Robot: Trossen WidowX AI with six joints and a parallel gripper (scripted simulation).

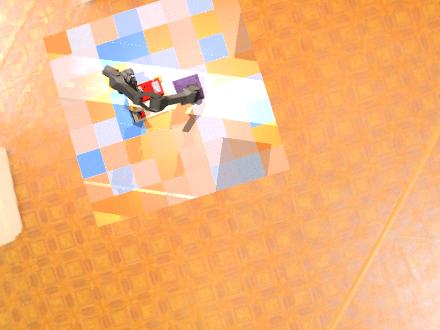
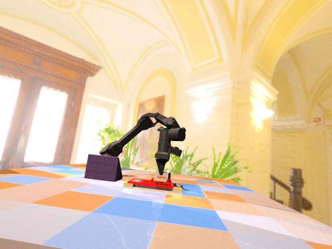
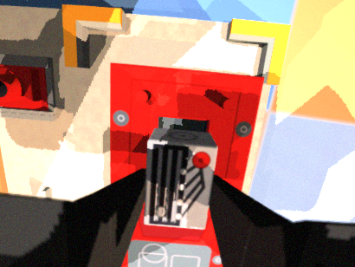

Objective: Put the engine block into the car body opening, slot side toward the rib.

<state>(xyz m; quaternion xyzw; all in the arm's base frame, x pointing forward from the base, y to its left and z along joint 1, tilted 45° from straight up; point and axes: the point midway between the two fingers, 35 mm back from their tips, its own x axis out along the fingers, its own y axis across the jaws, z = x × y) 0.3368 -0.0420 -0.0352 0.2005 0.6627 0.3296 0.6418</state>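
The gripper point(image 2: 161, 173) point(image 3: 180, 178) is shut on the engine block point(image 2: 161, 176) point(image 3: 199, 217), a light grey block with black stripes and a red dot facing the wrist camera. The red car body point(image 1: 145, 85) point(image 2: 142, 182) point(image 3: 125, 82) lies under it. In the wrist view the far end of the dark opening point(image 3: 195, 125) shows just beyond the block; the rest of the opening and the rib are hidden. The block's underside is at or just above the car's top in the exterior view; contact cannot be told. In the top view the arm hides the block.
The car lies on a beige board point(image 2: 150, 189) point(image 3: 82, 160) with yellow corner brackets point(image 3: 93, 15) point(image 3: 279, 48). A black post point(image 2: 169, 177) stands close beside the block. A recess with a red floor point(image 3: 26, 87) is left in the wrist view. The purple arm base point(image 1: 182, 83) point(image 2: 101, 167) stands near the board.
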